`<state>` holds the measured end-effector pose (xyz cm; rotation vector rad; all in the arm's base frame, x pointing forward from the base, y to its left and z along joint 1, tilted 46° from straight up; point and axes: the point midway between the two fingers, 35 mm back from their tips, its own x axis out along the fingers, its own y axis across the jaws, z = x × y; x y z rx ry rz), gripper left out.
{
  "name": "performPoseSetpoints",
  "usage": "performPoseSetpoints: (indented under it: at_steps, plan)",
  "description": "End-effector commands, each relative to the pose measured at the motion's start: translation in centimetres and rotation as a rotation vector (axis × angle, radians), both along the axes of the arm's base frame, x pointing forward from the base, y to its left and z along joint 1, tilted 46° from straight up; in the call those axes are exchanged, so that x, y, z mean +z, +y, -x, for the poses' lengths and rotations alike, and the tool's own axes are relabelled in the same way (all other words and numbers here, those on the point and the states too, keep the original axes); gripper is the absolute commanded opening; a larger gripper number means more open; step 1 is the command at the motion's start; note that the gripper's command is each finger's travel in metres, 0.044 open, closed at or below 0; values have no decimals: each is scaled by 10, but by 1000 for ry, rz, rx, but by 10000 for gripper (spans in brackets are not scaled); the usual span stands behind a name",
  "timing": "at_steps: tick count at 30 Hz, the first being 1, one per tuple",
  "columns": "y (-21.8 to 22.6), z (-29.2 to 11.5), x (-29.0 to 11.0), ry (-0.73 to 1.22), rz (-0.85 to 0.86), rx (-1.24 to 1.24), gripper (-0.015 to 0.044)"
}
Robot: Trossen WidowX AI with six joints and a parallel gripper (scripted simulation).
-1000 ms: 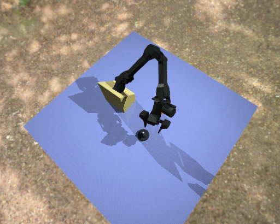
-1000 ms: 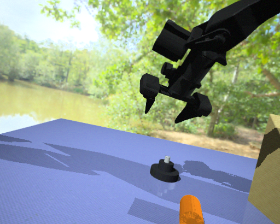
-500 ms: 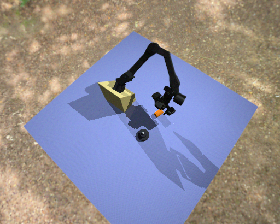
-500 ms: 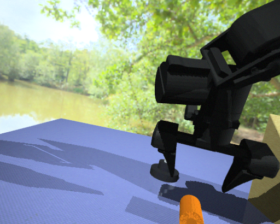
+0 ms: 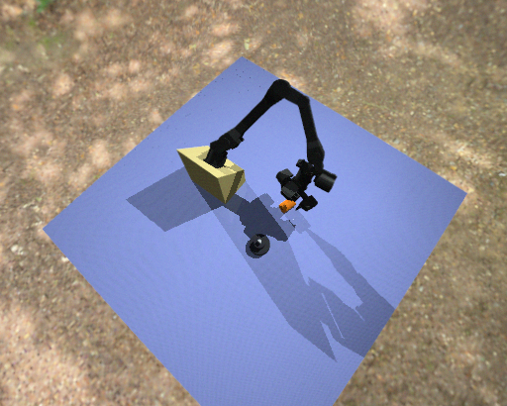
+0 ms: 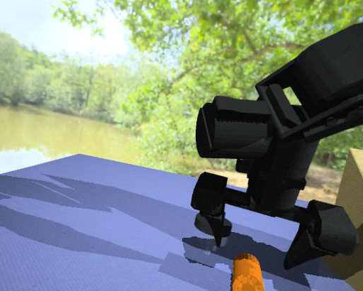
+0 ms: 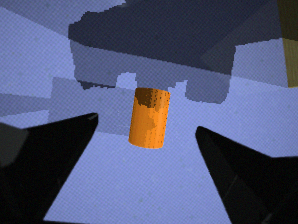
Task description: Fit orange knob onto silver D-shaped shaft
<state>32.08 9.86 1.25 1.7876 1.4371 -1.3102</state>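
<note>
Spread wide, tool (image 7: 147, 150) pinching nothing, hanging low over the blue counter (image 5: 181, 297). Left finger (image 7: 55, 150), then one orange knob (image 7: 149, 118) lying on its side on the counter between the tips, touching neither, then right finger (image 7: 245, 175). One round pedestal (image 5: 258, 246) nearby, well apart from knob.

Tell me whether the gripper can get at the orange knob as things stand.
Probably yes. The gripper is open and empty, its fingers either side of the orange knob lying on the mat, with nothing between them.
</note>
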Motion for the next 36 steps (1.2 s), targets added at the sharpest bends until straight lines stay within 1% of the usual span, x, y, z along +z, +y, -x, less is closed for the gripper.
performPoseSetpoints:
  at_steps: [1, 24, 31, 32, 36]
  plan:
    - [5, 1, -6, 9, -1, -2, 440]
    - [30, -2, -30, 10, -3, -2, 440]
    - [30, -2, -30, 10, -3, -2, 256]
    - [30, -2, -30, 10, -3, -2, 240]
    - [30, -2, -30, 10, -3, -2, 240]
